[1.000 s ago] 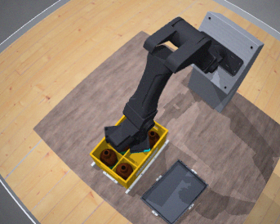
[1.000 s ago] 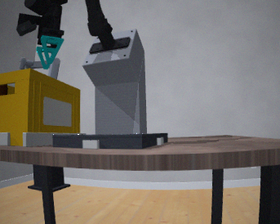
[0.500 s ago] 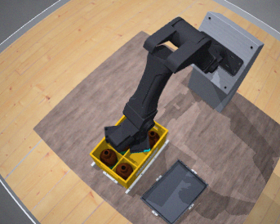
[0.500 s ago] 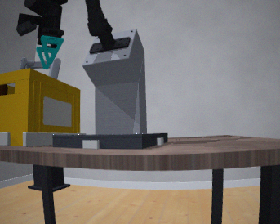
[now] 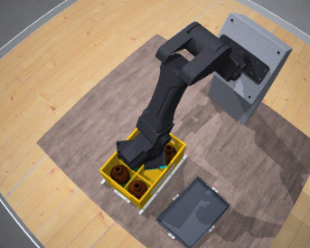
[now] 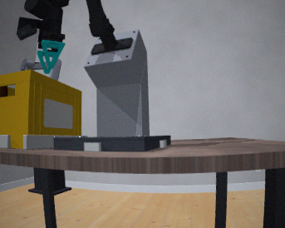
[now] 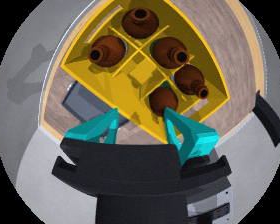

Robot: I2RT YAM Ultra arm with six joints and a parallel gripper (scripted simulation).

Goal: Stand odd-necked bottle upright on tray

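The yellow crate (image 5: 123, 194) (image 6: 16, 118) (image 7: 93, 84) holds several brown bottles in its compartments. In the wrist view, one bottle (image 7: 141, 24) is at the top, one (image 7: 110, 51) at the left, one (image 7: 168, 52) right of the middle, one (image 7: 189, 79) at the right, and one (image 7: 162, 100) nearest the fingers. My gripper (image 7: 141, 111) (image 6: 48, 69) is open and empty above the crate. Its right fingertip overlaps the nearest bottle in the wrist view and hides its neck. The dark tray (image 5: 184, 222) (image 6: 120, 144) (image 7: 81, 104) is bare. I cannot tell a differing neck.
The tray lies beside the crate, with a narrow gap of table (image 5: 164, 192) between them. The crate's thin yellow dividers (image 7: 127, 62) stand between the bottles. The grey pedestal (image 5: 231, 97) (image 6: 120, 104) of the arm stands at the far side of the table.
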